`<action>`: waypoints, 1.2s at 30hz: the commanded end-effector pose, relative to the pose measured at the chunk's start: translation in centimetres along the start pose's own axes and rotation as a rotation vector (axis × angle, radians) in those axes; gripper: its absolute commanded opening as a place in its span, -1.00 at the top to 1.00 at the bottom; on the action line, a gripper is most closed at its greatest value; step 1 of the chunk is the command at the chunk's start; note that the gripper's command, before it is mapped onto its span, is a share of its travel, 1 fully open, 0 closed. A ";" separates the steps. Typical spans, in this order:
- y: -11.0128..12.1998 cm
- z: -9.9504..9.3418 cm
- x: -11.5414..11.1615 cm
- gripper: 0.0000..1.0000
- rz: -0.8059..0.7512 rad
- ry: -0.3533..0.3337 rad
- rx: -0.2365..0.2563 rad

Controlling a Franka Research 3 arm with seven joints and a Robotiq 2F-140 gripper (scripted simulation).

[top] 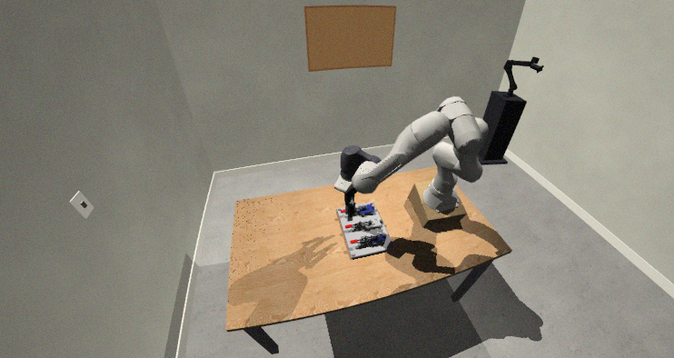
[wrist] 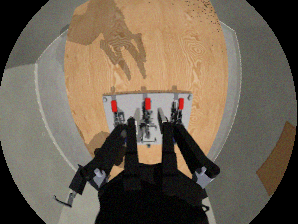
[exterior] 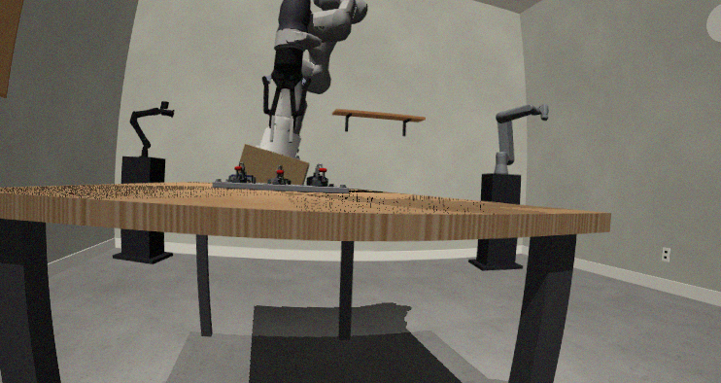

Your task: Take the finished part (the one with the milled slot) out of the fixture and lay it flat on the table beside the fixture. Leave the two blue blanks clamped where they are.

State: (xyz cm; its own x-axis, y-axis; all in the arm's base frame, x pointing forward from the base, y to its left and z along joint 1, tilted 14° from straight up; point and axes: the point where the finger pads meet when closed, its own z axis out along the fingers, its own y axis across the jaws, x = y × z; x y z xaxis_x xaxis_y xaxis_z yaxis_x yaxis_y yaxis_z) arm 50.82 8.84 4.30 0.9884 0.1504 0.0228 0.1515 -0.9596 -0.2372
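The fixture is a grey plate point(top: 345, 234) point(exterior: 302, 188) point(wrist: 131, 102) on the table, with three clamps in a row. The finished part, pale grey point(top: 376, 223) point(wrist: 152, 134), sits in the middle station, partly covered by its clamp; its slot cannot be made out. One blue blank point(top: 368, 209) is at the far station and another blue blank point(top: 378, 239) at the near one; my fingers hide most of both in the wrist view. My gripper point(top: 350, 217) point(exterior: 281, 141) point(wrist: 148, 113) is partly open and empty, pointing down above the plate, its fingertips on either side of the middle clamp in the wrist view.
Red clamp handles point(top: 348, 226) point(exterior: 280, 171) point(wrist: 147, 103) stand along the plate's side away from the arm base. The outer clamps flank the middle one closely. The wooden base block point(top: 443, 221) point(exterior: 272, 163) stands beyond the fixture, under the arm.
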 end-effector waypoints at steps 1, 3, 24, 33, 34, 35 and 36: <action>-0.2 0.1 -0.2 0.44 -0.020 -0.007 0.008; -0.2 0.3 -0.2 0.44 -0.020 -0.007 0.008; -0.2 5.4 -0.2 0.44 -0.020 -0.007 0.008; -0.2 6.4 -0.2 0.44 -0.020 -0.007 0.008; -0.2 6.4 -0.2 0.44 -0.020 -0.007 0.008; -0.2 6.4 -0.2 0.44 -0.020 -0.007 0.008; -0.2 6.4 -0.2 0.44 -0.020 -0.007 0.008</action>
State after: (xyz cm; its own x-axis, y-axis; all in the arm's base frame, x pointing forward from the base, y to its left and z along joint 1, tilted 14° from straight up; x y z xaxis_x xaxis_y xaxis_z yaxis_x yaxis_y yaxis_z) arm 50.15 10.63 -1.92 0.9879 0.1549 0.0067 0.1518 -0.9575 -0.2453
